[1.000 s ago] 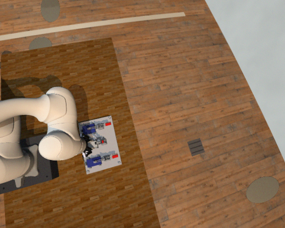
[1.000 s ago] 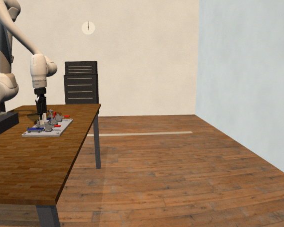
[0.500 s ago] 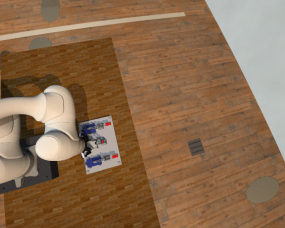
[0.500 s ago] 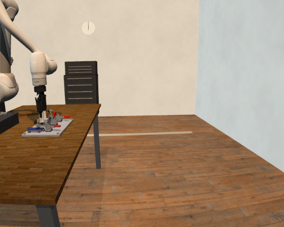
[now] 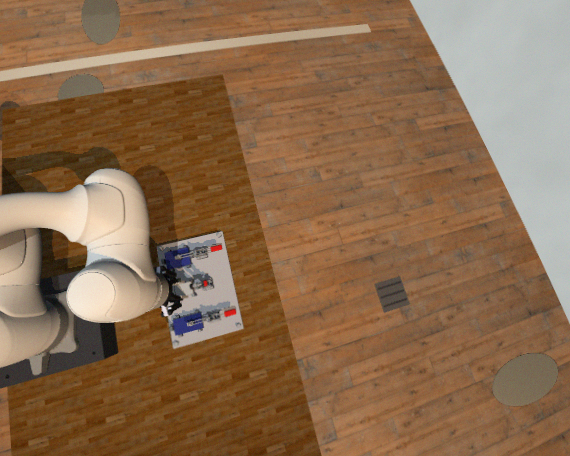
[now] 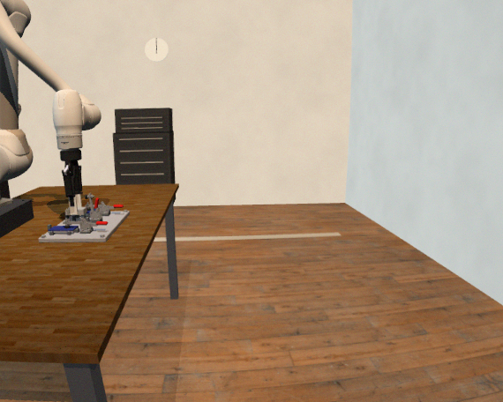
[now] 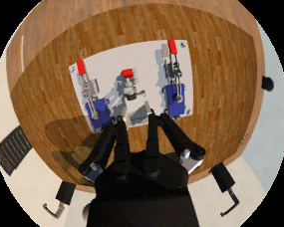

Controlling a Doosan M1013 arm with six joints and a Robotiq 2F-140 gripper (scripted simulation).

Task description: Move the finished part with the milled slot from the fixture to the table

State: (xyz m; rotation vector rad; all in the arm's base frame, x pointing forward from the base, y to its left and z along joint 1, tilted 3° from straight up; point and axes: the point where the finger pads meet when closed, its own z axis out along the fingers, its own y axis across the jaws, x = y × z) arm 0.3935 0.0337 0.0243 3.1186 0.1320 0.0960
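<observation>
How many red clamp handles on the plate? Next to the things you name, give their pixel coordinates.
3: one point(image 5: 216, 248) point(image 6: 118, 206) point(image 7: 81, 67) by one blue blank, one point(image 5: 230, 312) point(image 6: 101, 223) point(image 7: 172, 47) by the other, one point(image 5: 205, 283) point(image 6: 96, 203) point(image 7: 128, 74) between, raised. None looks hidden.

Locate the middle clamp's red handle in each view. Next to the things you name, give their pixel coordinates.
Top: left of centre, between two level red handles point(image 5: 216, 248) point(image 5: 230, 312).
Exterior: left, standing upright point(image 6: 96, 203).
Wrist: above centre point(image 7: 128, 73).
Shared landmark: the pale fixture plate point(image 5: 226, 285) point(image 6: 111, 229) point(image 7: 149, 55).
</observation>
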